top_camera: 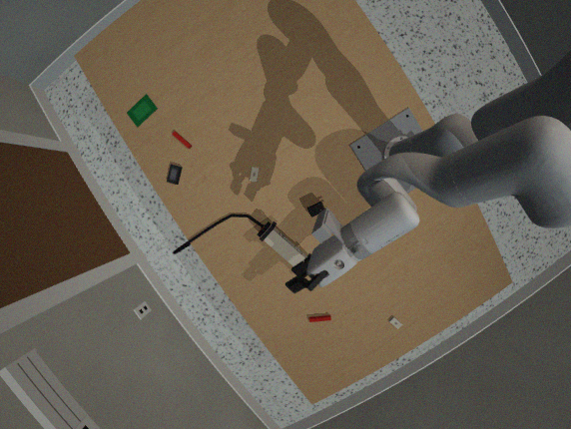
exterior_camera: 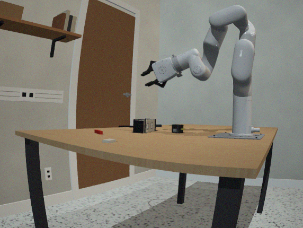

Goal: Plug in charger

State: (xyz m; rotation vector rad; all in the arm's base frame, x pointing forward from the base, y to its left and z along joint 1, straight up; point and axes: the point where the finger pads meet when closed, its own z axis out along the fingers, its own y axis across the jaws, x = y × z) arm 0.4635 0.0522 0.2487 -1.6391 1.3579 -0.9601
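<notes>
The power strip (top_camera: 280,242) is a beige bar with a black end and a black cable, lying mid-table; it also shows in the side view (exterior_camera: 144,125). The charger (top_camera: 314,206) is a small black block on the table between the strip and the arm's base; it also shows in the side view (exterior_camera: 177,128). My gripper (top_camera: 300,275) is partly open and empty. The side view shows my gripper (exterior_camera: 146,79) high above the table, far above the strip. From overhead it hangs over the strip's near end.
A red block (top_camera: 319,317) and a small white block (top_camera: 395,322) lie near the table edge beyond the gripper. A green square (top_camera: 142,110), another red bar (top_camera: 182,139), a dark box (top_camera: 174,174) and a small white piece (top_camera: 254,173) lie farther off. The arm's base plate (top_camera: 389,137) is bolted to the table.
</notes>
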